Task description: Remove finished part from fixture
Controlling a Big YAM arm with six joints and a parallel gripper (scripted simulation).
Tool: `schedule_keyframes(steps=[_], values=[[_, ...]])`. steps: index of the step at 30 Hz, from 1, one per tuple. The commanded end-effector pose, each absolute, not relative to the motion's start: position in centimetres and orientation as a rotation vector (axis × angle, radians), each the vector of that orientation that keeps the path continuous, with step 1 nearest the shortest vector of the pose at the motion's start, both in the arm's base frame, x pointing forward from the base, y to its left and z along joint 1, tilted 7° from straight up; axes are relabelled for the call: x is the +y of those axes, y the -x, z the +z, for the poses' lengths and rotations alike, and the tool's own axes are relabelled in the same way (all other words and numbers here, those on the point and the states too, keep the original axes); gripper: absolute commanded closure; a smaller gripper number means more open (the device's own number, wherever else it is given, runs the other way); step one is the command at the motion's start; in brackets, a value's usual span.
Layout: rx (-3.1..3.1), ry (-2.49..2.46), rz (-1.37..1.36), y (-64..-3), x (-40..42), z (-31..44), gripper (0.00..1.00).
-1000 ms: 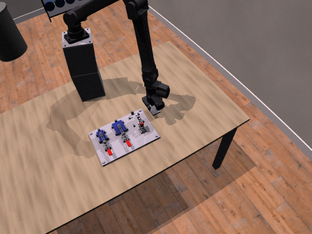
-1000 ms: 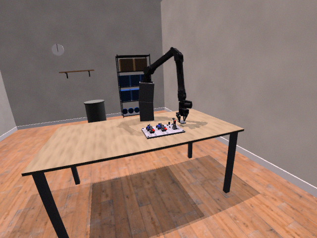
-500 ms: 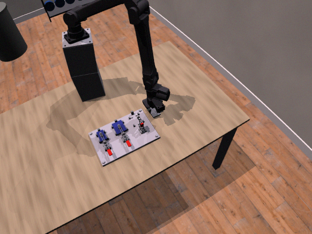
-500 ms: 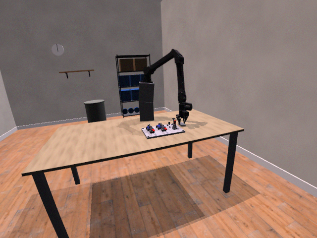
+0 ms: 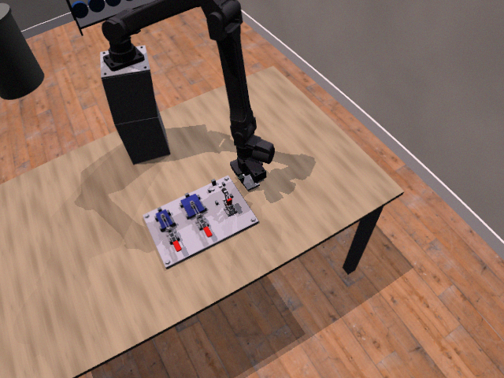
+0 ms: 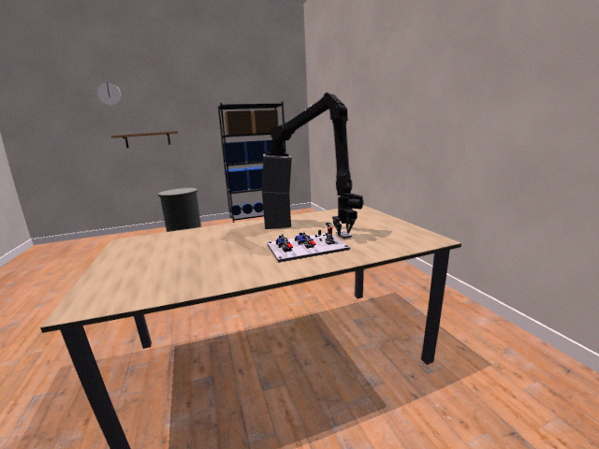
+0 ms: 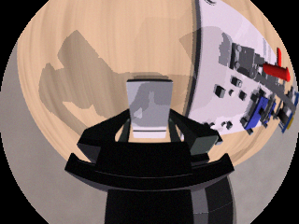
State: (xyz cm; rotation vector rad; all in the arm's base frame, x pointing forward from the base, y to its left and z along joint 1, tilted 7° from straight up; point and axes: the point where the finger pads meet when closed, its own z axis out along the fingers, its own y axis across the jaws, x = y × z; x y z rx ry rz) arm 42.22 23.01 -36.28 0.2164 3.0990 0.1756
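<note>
Table (image 5: 301, 171) (image 6: 193, 255): wood top, bears fixture and arm pedestal (image 5: 140, 134) (image 6: 276, 203)
Fixture plate (image 5: 240, 225) (image 6: 314, 251) (image 7: 206, 61): beside the gripper; one clamp station has no part in it, its red-handled toggle clamp (image 5: 229, 201) (image 6: 329, 230) (image 7: 277, 71) raised
Blue blanks: both seated, the larger (image 5: 190, 205) and the smaller (image 5: 164, 218); leave alone
Gripper (image 5: 249, 181) (image 6: 344, 234) (image 7: 149, 112): fingers part-way apart, closed on the finished part
Finished part (image 5: 250, 183) (image 6: 344, 235) (image 7: 149, 100): grey block, off the fixture, low over the table beside it; table contact, cannot tell
Handling: probably metal, rigid, modest weight; smooth faces may slip (slot edges could mark the wood); hold opposite side faces, near mid-length, clear of the slot; lower level, release only once flat

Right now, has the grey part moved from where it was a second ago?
Yes: the part has come down, closer to the table, judged against the fixture in the exterior view.
</note>
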Motion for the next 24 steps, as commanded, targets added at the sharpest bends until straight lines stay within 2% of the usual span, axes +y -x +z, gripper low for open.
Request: schedule_keyframes(steps=[1, 24], values=[[3.093, -0.214, 0.177, -42.22, 23.66, -36.77, 1.00], [3.088, -0.212, 0.181, -42.41, 23.79, -36.71, 1.00]])
